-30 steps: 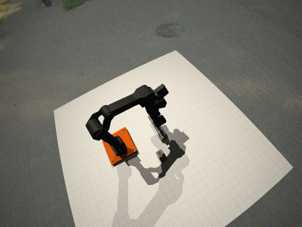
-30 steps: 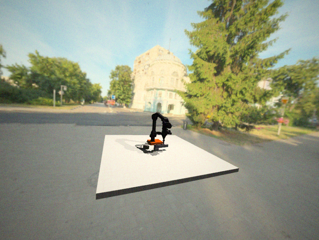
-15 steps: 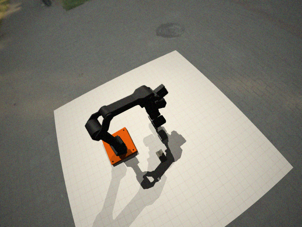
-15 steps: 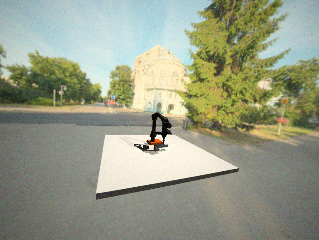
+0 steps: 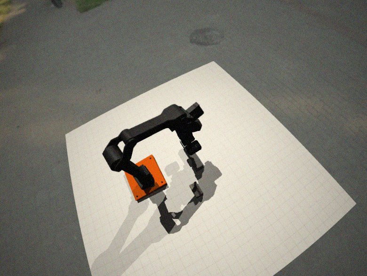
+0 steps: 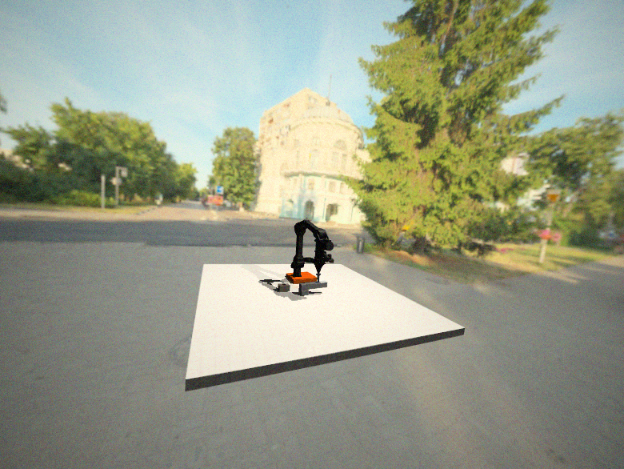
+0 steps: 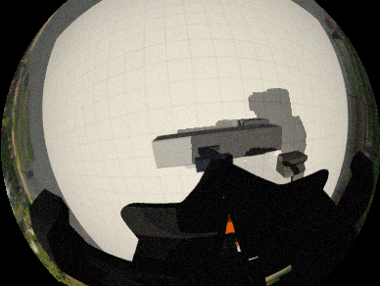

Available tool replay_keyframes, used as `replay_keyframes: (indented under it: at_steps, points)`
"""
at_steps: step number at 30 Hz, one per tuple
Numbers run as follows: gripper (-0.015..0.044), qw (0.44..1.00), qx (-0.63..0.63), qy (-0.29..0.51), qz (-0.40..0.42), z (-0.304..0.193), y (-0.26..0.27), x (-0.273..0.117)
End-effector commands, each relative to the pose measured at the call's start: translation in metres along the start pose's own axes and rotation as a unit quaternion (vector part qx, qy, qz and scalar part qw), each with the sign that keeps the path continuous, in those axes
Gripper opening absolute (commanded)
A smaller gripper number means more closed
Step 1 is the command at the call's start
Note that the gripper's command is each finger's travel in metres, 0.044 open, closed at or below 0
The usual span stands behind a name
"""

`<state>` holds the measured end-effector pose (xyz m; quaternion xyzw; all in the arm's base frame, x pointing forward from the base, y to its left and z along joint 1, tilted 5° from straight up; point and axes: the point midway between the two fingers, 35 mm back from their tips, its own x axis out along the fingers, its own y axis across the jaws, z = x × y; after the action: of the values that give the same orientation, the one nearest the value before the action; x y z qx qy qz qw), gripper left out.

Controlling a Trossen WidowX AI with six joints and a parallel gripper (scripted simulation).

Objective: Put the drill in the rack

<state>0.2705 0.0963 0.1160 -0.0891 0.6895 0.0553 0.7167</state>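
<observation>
Drill, key and rack cannot be identified with certainty among the small, partly shaded parts, so you cannot confirm from these views whether the drill is seated or free. Locate the long grey rectangular block [image 5: 199, 164] [image 6: 315, 286] [image 7: 171, 151] on the white gridded square slab [image 5: 251, 178] [image 6: 322, 322] [image 7: 122, 73]; the wrist view shows a dark recess in its near side. Note the small dark blue angular part [image 7: 202, 165] at that side, directly by the fingertips; you cannot tell whether they touch it. Find the small grey-brown box-shaped part [image 5: 191, 187] [image 6: 284, 287] [image 7: 284, 167] apart from the block, beyond one end of it. Observe that the black parallel-jaw gripper [image 5: 186, 150] [image 6: 318, 279] [image 7: 216, 164] points downward at the block, its fingers fully closed together, with nothing seen clamped between them. Your black six-joint arm [image 5: 151, 124] [image 6: 298, 244] rises from the orange square base plate [image 5: 151, 158] [image 6: 312, 278] [image 7: 229, 226], bends at the elbow and reaches over the slab to the block. Expect the arm's dark shadows across the slab, around the box-shaped part and over part of the block, where they obscure fine detail.
</observation>
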Motion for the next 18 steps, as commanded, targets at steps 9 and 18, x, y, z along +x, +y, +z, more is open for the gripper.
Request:
replay_keyframes:
  at_steps: [9,18]
  points:
    - [0.0,0.999,-0.003,0.035,0.002,-0.0073,0.0049,0.0251]
    - [0.0,0.999,-0.003,0.035,0.002,-0.0072,0.0054,0.0256]
